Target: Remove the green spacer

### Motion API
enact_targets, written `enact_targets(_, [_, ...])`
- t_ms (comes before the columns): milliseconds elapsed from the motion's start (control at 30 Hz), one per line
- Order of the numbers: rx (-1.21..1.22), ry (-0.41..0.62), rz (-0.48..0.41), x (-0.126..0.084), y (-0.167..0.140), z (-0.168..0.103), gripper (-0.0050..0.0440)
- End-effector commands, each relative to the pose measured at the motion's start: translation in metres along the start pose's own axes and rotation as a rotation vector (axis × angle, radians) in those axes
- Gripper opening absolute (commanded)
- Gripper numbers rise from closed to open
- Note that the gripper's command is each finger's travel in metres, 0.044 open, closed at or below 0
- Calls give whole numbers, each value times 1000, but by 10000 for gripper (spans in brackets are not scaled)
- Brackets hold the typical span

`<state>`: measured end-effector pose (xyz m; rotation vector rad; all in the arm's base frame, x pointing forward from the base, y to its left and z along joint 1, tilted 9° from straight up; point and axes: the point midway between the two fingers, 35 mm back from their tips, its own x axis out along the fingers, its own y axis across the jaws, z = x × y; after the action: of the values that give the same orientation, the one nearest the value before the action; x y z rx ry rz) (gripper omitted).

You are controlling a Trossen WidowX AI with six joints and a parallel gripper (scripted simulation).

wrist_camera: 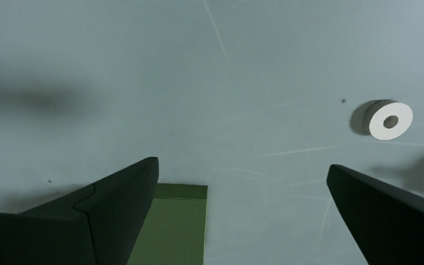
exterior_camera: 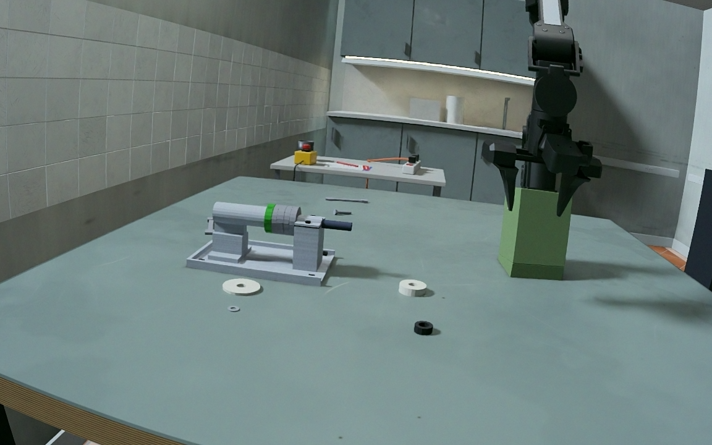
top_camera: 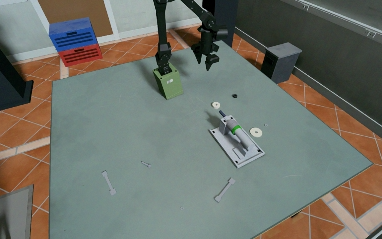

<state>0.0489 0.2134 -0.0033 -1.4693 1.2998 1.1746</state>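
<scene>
A grey fixture (top_camera: 236,142) stands on the table right of centre, with a base plate and two blocks. The big housing block (exterior_camera: 230,221) holds a shaft with a green spacer (top_camera: 236,128) right next to it, then grey spacers up to the small block (exterior_camera: 308,240). The green spacer also shows in the exterior view (exterior_camera: 270,217). The shaft's dark end (exterior_camera: 337,225) sticks out past the small block. My gripper (top_camera: 203,62) hangs open and empty high above the table's far side, well away from the fixture; its fingers show in the wrist view (wrist_camera: 241,173).
The arm's green base (top_camera: 168,81) stands beside the gripper. A thick white ring (top_camera: 215,105), a black ring (top_camera: 234,96), a flat white washer (top_camera: 255,130) and a tiny washer (top_camera: 265,124) lie near the fixture. Two grey flat bars (top_camera: 108,182) (top_camera: 224,189) and a bolt (top_camera: 146,164) lie nearer the front.
</scene>
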Motion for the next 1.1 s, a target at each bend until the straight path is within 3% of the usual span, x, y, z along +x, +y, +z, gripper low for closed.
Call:
enact_targets(0, [-2,-24,-7,-5,-1,4,400])
enact_targets(533, [-2,-24,-7,-5,-1,4,400])
enact_targets(600, [19,-23,-4,-6,-5,7,440])
enact_targets(667, [60,-24,1,-7,-11,9,440])
enact_targets(833, [281,-46,21,-16,-48,15,440])
enact_targets(1033, [666,-66,31,-26,-138,12,440])
enact_targets(1067, [666,-66,31,-26,-138,12,440])
